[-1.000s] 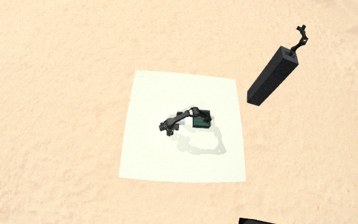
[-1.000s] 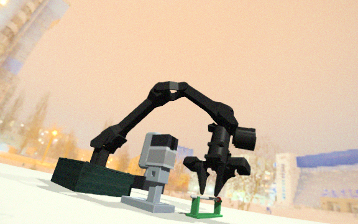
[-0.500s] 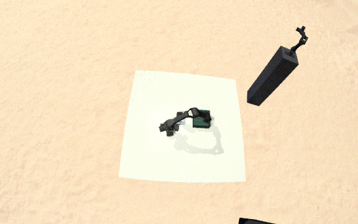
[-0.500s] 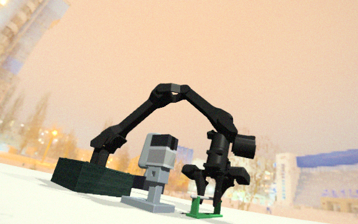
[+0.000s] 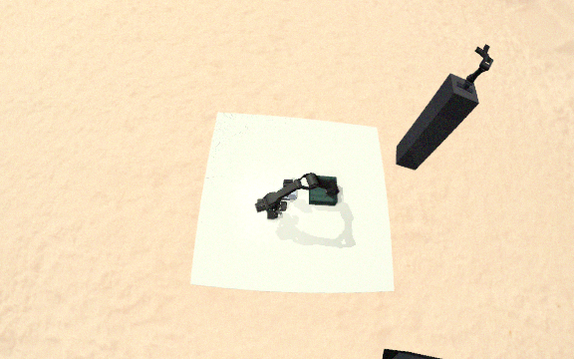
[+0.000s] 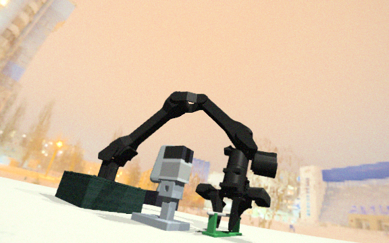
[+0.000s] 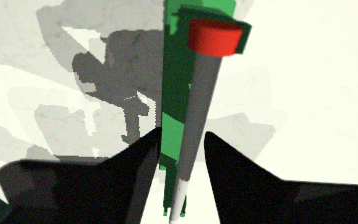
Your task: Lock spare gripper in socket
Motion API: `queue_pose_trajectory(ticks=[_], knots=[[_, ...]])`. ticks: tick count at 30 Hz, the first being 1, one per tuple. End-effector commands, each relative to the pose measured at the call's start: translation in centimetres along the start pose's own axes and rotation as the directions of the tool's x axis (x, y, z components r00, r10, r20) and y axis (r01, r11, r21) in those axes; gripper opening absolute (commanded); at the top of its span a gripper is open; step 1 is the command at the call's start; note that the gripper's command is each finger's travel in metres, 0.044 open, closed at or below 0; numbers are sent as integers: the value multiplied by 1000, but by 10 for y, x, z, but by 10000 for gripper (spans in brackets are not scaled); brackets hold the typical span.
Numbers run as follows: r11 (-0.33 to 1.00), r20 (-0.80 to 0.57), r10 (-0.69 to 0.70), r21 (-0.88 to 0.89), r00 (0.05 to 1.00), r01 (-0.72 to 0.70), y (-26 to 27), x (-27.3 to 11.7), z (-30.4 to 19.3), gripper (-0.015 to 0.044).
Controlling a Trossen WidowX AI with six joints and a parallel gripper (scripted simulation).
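While tool [image 5: 277,209] [image 6: 224,228] [image 7: 183,134] straddles it, pin [image 6: 212,213] [image 7: 203,87] lies along green rack [image 6: 212,225] [image 7: 172,136].

1 pin [image 6: 219,213] [image 7: 203,95], 1 green cradle [image 6: 212,225] [image 7: 172,134], 1 grey stand [image 6: 161,221], 1 arm [image 5: 284,191] [image 6: 150,122], all within desk [image 5: 237,259] [image 6: 12,209] [image 7: 320,75] edges; 1 dark column [image 5: 436,125] off its upper-right corner, top view

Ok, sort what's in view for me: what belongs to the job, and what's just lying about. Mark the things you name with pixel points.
Job:
- claw [image 5: 277,209] [image 6: 225,229] [image 7: 183,134]
- red-headed lock pin [image 6: 218,213] [image 7: 200,110]
- green pin cradle [image 6: 212,225] [image 7: 172,136]
- grey mount [image 5: 291,195] [image 6: 168,221]
- block atop it [image 6: 175,170], probably the spare gripper

Lying about:
- long black box [image 5: 429,130]
- black object [image 5: 407,355], cut off
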State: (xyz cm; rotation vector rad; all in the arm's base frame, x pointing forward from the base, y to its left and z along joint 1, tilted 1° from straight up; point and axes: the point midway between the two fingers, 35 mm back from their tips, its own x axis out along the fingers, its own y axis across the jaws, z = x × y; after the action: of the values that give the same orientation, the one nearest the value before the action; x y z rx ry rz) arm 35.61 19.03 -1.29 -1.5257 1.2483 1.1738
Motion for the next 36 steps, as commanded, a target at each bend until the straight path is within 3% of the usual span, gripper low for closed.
queue_pose_trajectory(ticks=[1,4,17,36], knots=[[1000,5,2,3,1000,-2,0,1,1,75],[1000,5,2,3,1000,-2,0,1,1,0],[1000,5,2,3,1000,-2,0,-3,0,0],[1000,5,1,3,1000,-1,0,-67,-17,0]])
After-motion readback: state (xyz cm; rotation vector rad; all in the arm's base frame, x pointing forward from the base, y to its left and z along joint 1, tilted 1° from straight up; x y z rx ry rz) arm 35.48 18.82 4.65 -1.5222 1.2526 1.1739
